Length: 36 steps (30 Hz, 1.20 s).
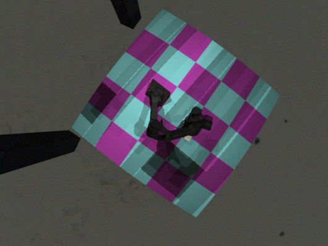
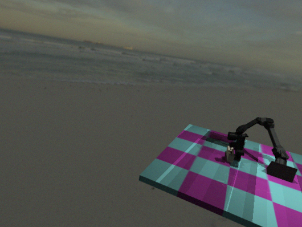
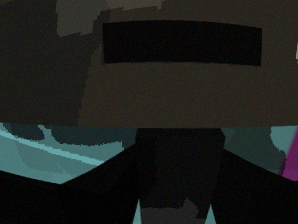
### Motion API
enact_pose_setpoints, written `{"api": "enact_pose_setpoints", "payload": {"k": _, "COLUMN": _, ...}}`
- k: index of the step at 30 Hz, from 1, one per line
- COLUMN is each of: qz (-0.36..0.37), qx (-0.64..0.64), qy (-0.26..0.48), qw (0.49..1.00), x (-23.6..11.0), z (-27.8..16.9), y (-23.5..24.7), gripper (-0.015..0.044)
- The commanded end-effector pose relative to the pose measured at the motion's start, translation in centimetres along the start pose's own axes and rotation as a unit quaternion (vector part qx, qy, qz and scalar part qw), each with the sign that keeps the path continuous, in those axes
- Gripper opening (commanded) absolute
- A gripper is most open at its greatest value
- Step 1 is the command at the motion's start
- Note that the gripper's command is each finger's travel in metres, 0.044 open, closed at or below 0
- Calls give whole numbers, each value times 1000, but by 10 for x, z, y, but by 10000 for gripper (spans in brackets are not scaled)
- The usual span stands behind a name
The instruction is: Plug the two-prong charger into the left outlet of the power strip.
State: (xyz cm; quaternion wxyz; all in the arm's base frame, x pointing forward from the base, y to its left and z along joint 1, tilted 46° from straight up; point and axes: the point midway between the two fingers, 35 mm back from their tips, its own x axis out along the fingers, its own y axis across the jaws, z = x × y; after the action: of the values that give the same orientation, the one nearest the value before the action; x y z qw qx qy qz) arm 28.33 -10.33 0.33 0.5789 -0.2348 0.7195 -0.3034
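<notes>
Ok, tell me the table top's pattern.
The table top is a checkerboard of magenta and cyan squares, clearest in the top view.

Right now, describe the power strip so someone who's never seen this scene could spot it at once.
Start at the magenta and teal checkered table and follow the black arm down to its gripper. The power strip is the small pale beige block standing right beside that gripper, the only light-coloured thing among dark parts.

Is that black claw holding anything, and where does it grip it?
Yes: the jaws are shut on the dark charger, gripping its body from both sides.
</notes>
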Motion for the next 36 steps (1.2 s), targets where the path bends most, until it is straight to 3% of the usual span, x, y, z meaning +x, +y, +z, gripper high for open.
{"api": "enact_pose_setpoints", "payload": {"k": 1, "qz": -1, "qx": 0, "qy": -3, "qw": 1000, "x": 0, "z": 4, "y": 0, "gripper": 0}}
{"api": "enact_pose_setpoints", "payload": {"k": 36, "qz": -1, "qx": 0, "qy": -3, "qw": 1000, "x": -2, "z": 17, "y": 0, "gripper": 0}}
